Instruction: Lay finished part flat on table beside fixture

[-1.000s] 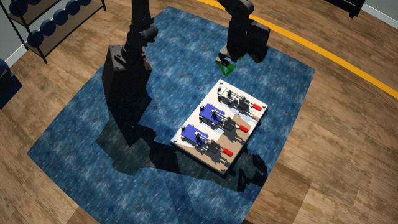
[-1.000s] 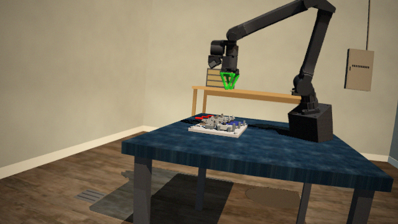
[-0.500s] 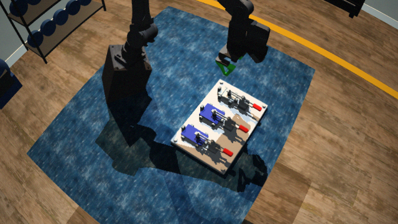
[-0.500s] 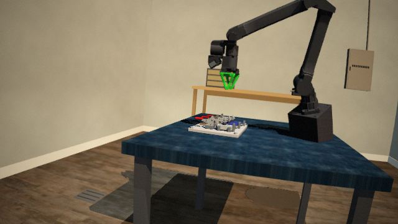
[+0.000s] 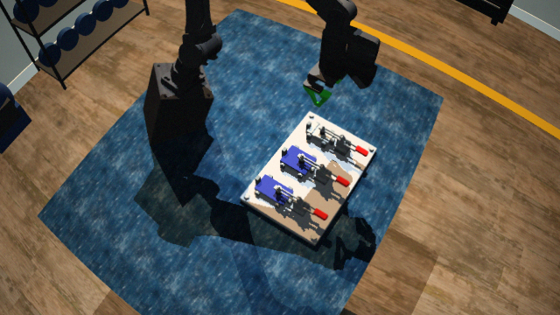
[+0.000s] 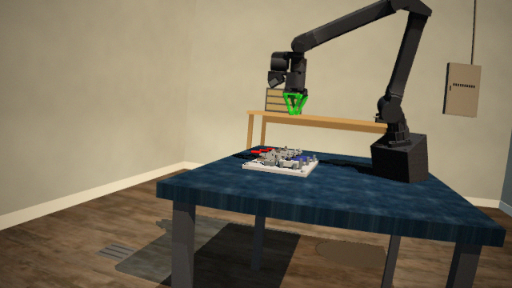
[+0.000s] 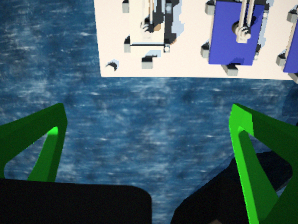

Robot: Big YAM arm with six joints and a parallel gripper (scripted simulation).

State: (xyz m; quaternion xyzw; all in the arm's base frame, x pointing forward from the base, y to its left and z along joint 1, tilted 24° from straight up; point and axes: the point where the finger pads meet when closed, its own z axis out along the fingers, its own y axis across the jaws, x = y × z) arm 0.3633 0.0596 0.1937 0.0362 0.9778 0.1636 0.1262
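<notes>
Top view, left to right: two blue rectangular blanks [image 5: 273, 189] [image 7: 235, 37] under clamps; pale finished part [image 5: 316, 130] [image 7: 147, 37] in end station of white fixture plate [image 5: 267, 164] [image 6: 276, 171] [image 7: 190, 69], its red-handled toggle clamp [image 5: 361, 150] seemingly closed; green-fingered gripper [image 5: 324, 94] [image 6: 295, 105] [image 7: 148, 112] beyond, fingers spread, nothing between. Unclamping, lifting, laying down all left. Exterior alone shows gripper's height above table [image 6: 340, 184]; wrist, slot line across part.

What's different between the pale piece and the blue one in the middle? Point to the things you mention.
The pale part [image 5: 316, 129] [image 7: 140, 38] is whitish, close to the board's colour, while the middle blue blank [image 5: 294, 158] [image 7: 225, 45] is deep blue. The pale part sits in the end station; the middle blue blank has a neighbour on either side. Both lie on the same white board [image 5: 273, 168] [image 6: 276, 171] [image 7: 187, 67], each beneath a clamp arm.
</notes>
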